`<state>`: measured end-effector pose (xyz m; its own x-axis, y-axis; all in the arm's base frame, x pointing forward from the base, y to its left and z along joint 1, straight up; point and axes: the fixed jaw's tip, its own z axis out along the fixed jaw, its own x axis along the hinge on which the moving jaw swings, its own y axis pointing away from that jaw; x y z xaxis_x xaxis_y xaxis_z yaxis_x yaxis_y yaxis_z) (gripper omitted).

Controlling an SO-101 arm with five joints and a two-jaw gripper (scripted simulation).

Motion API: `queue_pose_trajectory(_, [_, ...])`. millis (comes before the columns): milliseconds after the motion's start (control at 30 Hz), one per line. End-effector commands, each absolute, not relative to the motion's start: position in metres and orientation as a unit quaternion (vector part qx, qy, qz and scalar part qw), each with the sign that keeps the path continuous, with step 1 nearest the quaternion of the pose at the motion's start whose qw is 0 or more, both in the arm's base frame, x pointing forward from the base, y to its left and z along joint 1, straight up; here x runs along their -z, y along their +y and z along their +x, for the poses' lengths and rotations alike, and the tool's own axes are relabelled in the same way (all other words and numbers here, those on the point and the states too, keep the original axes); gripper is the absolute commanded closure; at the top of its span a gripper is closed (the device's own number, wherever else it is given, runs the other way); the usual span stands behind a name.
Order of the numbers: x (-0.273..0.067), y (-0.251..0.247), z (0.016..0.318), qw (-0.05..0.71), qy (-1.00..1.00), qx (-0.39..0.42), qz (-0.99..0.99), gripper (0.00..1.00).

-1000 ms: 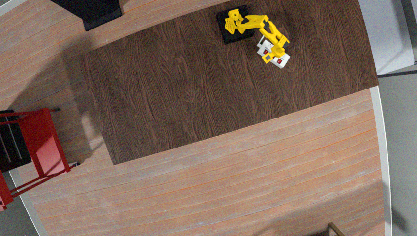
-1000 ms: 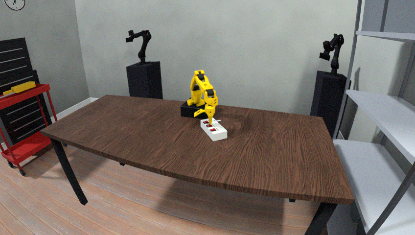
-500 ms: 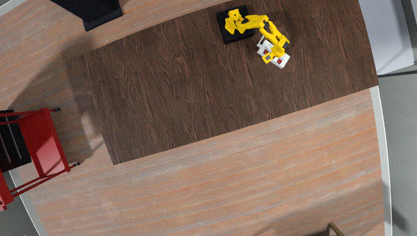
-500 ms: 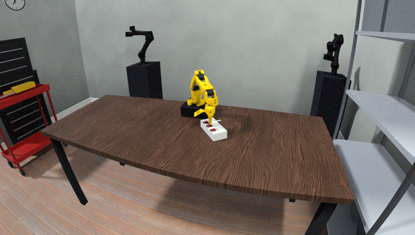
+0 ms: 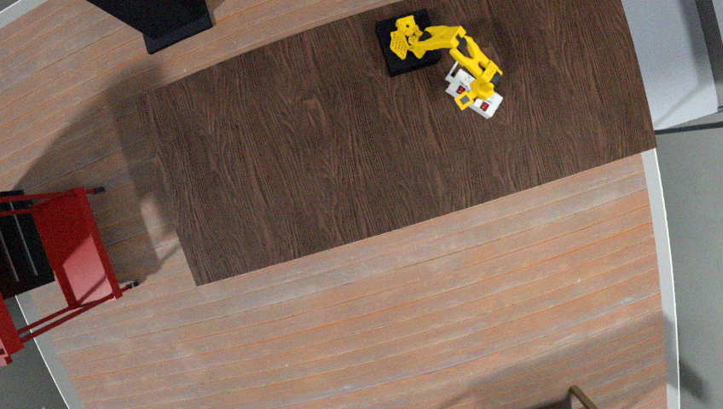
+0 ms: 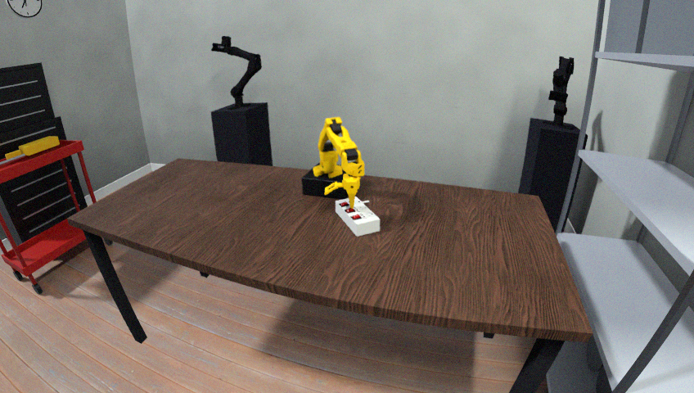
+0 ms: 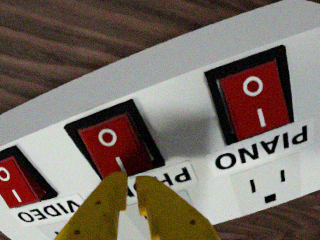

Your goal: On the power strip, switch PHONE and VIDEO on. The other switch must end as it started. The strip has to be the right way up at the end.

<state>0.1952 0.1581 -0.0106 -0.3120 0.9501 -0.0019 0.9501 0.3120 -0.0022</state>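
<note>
White power strip (image 6: pixel 357 217) lies face up on table (image 6: pixel 243 233), just right of arm base, long axis running near-far. Yellow gripper (image 7: pixel 131 190) clenched on nothing – tips point down at near edge of middle PHONE switch (image 7: pixel 114 144); VIDEO switch (image 7: pixel 14 178) next along – PIANO switch (image 7: pixel 254 92) other side.

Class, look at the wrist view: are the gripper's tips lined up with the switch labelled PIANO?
No: the shut gripper points at the PHONE switch, while the PIANO switch sits off to one side.
</note>
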Motion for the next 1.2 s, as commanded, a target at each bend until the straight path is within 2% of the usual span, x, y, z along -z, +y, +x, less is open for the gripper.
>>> queue_pose_trajectory(0, [0.008,0.161,0.195,0.001,0.815,-0.002,0.58,1.0])
queue_pose_trajectory(1167, [0.022,0.158,0.191,0.001,0.815,-0.002,0.58,1.0])
